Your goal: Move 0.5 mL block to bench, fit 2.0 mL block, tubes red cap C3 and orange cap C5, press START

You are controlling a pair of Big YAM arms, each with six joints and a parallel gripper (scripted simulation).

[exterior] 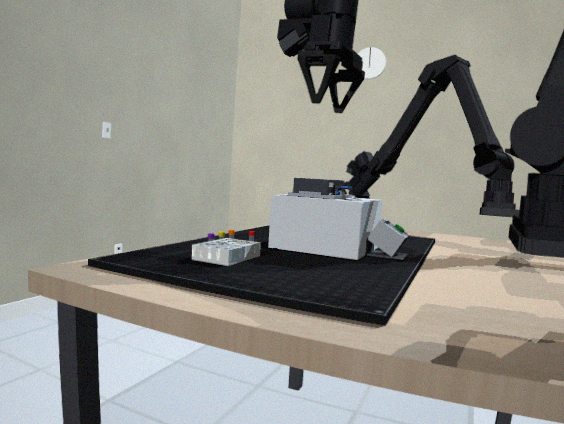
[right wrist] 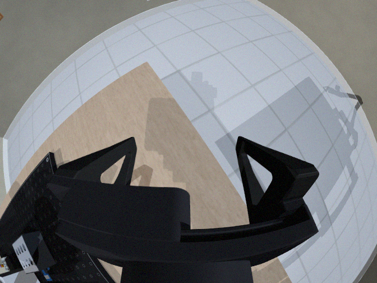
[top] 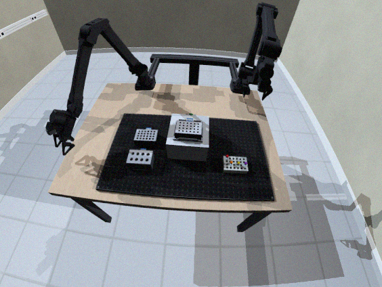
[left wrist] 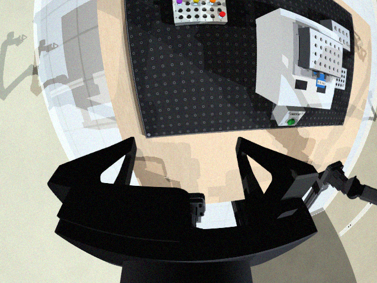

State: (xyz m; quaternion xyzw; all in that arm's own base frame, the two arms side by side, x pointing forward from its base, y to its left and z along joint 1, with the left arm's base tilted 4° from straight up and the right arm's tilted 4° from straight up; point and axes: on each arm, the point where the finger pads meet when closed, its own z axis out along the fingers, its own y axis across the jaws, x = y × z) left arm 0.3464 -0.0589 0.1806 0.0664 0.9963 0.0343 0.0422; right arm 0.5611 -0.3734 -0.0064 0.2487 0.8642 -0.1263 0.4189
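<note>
The white mixer (top: 187, 152) (exterior: 315, 227) (left wrist: 269, 60) carries a block (top: 187, 135) (exterior: 311, 186) (left wrist: 305, 48); its blue lever (left wrist: 321, 80) reads 0.5 mL. A block with many small bores (top: 145, 139) (left wrist: 340, 86) and one with fewer, larger bores (top: 140, 160) (left wrist: 334, 27) stand beside it, labels unreadable. The rack (top: 235, 170) (exterior: 210, 254) (left wrist: 199, 22) holds the red-capped tube (top: 227, 156) (exterior: 251, 233) (left wrist: 222, 13) and orange-capped tube (top: 231, 162) (exterior: 231, 232) (left wrist: 212, 1). My left gripper (top: 255, 97) (exterior: 327, 106) (left wrist: 185, 142) is open above the table's edge. My right gripper (top: 61, 149) (right wrist: 185, 142) is open, off the table's side.
Yellow-capped (top: 238, 162) (exterior: 221, 234) and purple-capped (top: 245, 163) (exterior: 211, 236) tubes also stand in the rack. The green START button (exterior: 399, 228) (left wrist: 290, 122) is on a sloped panel at the mixer's front. A black perforated mat (top: 189, 183) (exterior: 320, 285) lies under everything.
</note>
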